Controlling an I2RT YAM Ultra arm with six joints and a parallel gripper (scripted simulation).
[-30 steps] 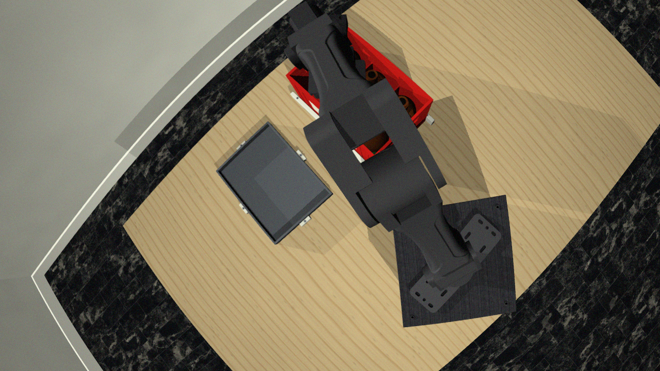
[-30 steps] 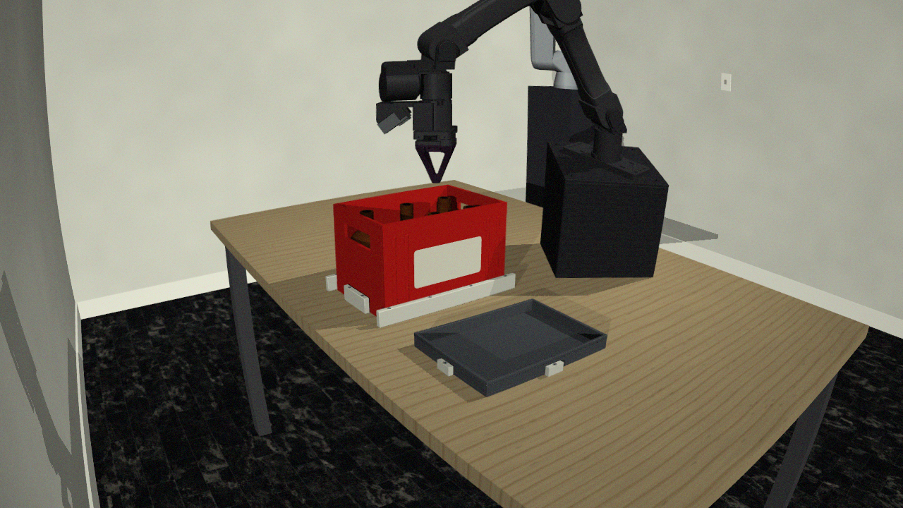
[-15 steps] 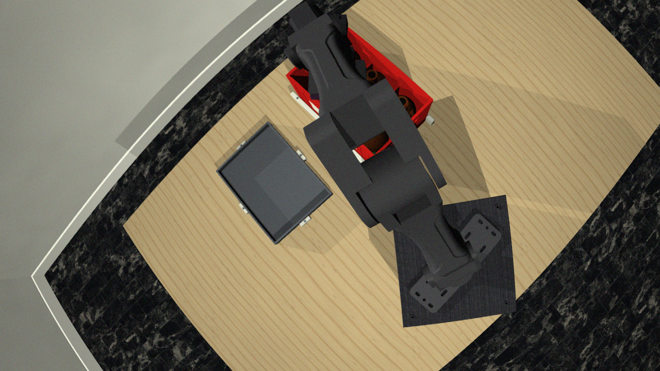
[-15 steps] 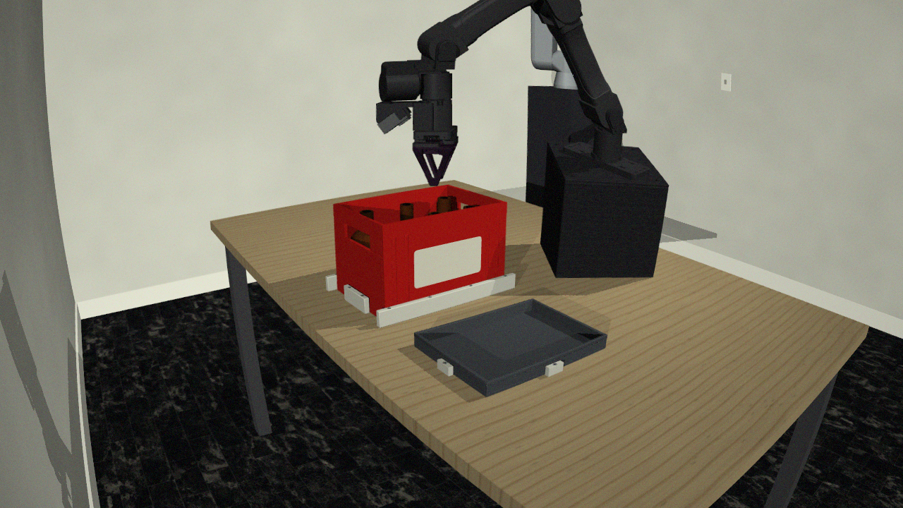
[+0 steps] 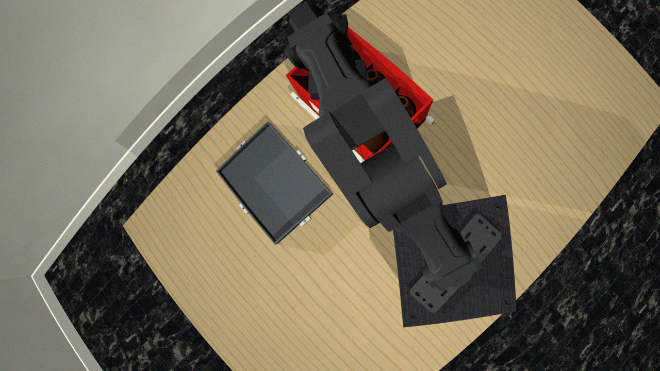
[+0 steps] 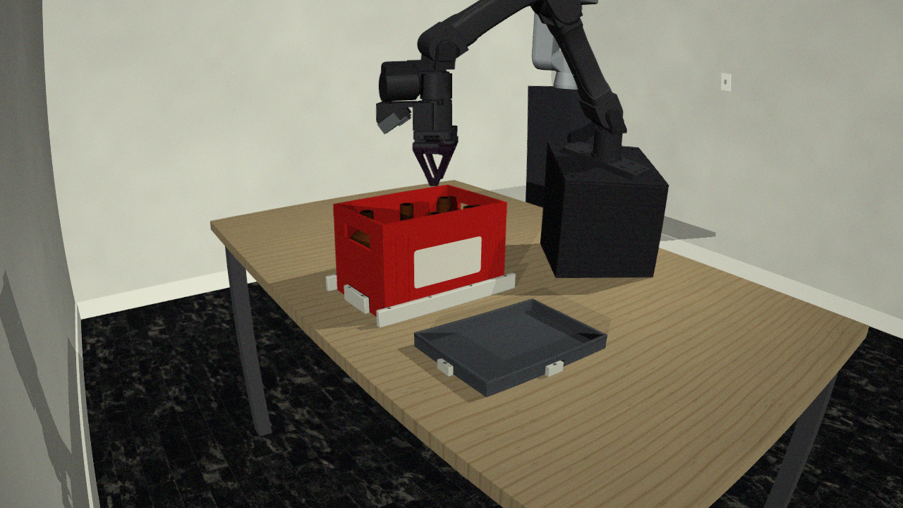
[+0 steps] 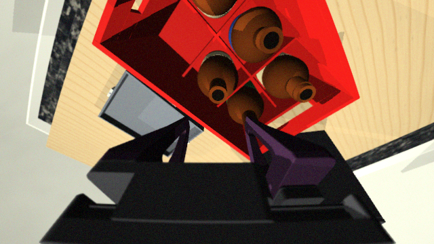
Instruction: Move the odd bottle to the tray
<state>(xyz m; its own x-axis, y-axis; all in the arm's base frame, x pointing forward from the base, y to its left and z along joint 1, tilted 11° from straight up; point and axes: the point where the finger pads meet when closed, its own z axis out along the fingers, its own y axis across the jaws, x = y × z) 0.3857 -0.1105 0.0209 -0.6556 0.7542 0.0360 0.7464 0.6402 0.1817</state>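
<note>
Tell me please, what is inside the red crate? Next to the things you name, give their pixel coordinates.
Five brown bottles show partly inside the crate (image 5: 417, 115) (image 6: 397, 265) (image 7: 342, 91). The gripper (image 6: 433, 184) (image 7: 217, 121) hides one bottle's mouth in the wrist view.

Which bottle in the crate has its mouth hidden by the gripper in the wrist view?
The bottle lowest in the wrist view, nearest the crate's bottom corner; a gripper finger covers its mouth, while three others show theirs.

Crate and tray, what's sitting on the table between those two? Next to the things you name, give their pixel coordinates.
A long white strip (image 5: 304, 105) (image 6: 445, 300) beside the crate (image 5: 392, 71) (image 6: 394, 265) (image 7: 339, 81) and a small white block (image 5: 300, 154) at the tray's (image 5: 290, 180) (image 6: 517, 334) (image 7: 149, 105) edge; the top view shows both.
</note>
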